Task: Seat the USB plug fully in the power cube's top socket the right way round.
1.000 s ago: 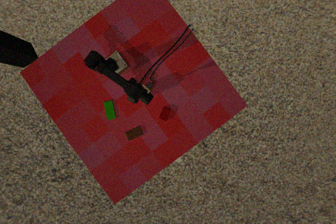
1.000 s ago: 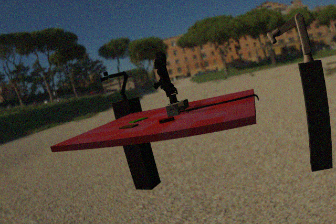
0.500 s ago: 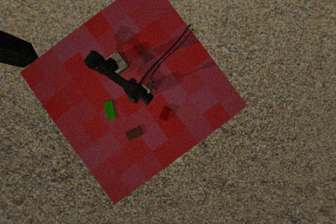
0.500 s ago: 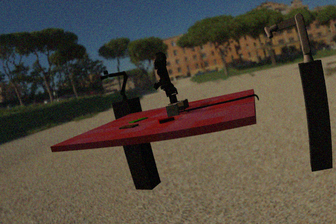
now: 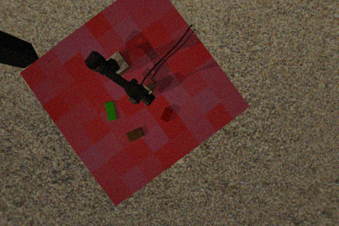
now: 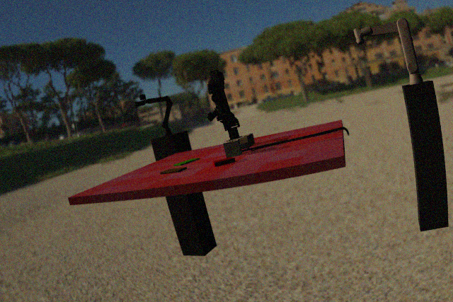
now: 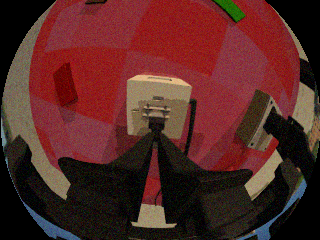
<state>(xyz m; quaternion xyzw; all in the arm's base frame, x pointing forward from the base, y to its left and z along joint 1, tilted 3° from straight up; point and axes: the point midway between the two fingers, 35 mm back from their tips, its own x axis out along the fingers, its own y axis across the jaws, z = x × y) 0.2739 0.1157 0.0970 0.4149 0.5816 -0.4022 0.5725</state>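
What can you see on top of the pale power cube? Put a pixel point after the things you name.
On the cube (image 7: 135, 95), dark fingers meet at a plug (image 7: 157, 121) at the socket area. The fingers cover part of the plug, hiding how deep it sits.

1. Six-joint arm (image 5: 116, 79) (image 6: 220, 102): matte black, blocky joint housings, slim straight link.
2. Parallel-jaw gripper (image 7: 155, 136): black, broad angular finger bodies tapering to narrow tips.
3. Base plate (image 5: 123, 67) (image 7: 254, 141): pale, flat, square-cornered, small dark screws.

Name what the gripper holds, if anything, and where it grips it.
The gripper holds the USB plug by its dark body, at the end away from the power cube.
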